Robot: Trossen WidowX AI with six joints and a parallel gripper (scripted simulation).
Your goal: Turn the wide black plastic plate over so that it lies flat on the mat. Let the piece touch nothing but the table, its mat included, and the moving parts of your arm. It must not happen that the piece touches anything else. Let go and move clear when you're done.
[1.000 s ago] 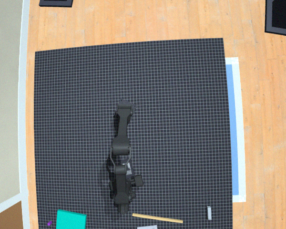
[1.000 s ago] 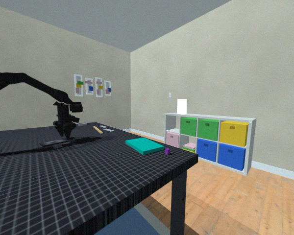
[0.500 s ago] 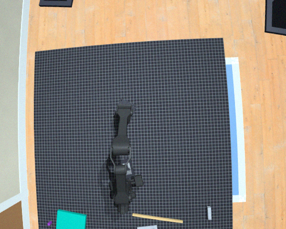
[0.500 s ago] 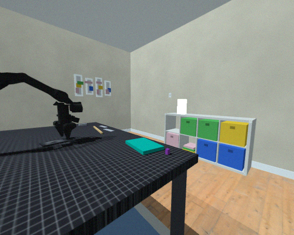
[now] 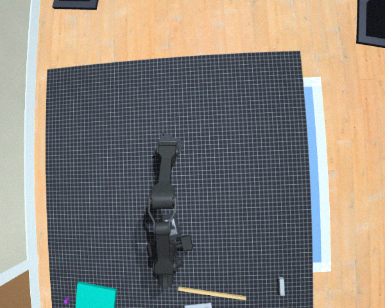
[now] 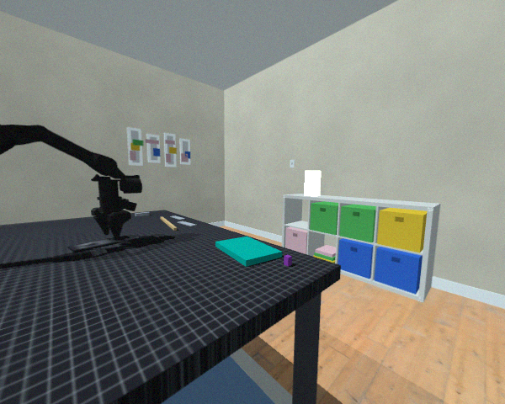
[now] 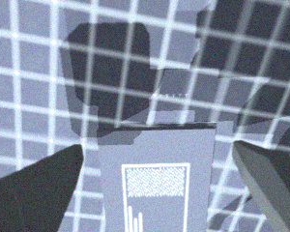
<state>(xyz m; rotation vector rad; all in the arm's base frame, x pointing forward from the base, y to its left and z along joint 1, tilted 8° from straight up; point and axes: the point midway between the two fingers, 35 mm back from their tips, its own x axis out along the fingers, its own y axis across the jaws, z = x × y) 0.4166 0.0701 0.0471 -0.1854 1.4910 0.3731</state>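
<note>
The wide black plate (image 7: 157, 179) lies flat on the gridded mat directly under my gripper. In the wrist view it looks grey and carries a white-outlined label. From the side it shows as a thin dark slab (image 6: 97, 246) on the mat. The arm hides it in the overhead view. My gripper (image 7: 158, 149) (image 6: 115, 235) is open and points down, with one finger on each side of the plate's near end and a gap to each. It stands just above the plate, near the mat's front edge (image 5: 165, 281).
A teal box (image 5: 95, 294) and a small purple block (image 5: 66, 300) sit at the front left of the mat. A wooden stick (image 5: 212, 293) lies just right of the gripper, a white card (image 5: 197, 305) below it, and a small grey block (image 5: 281, 285) farther right.
</note>
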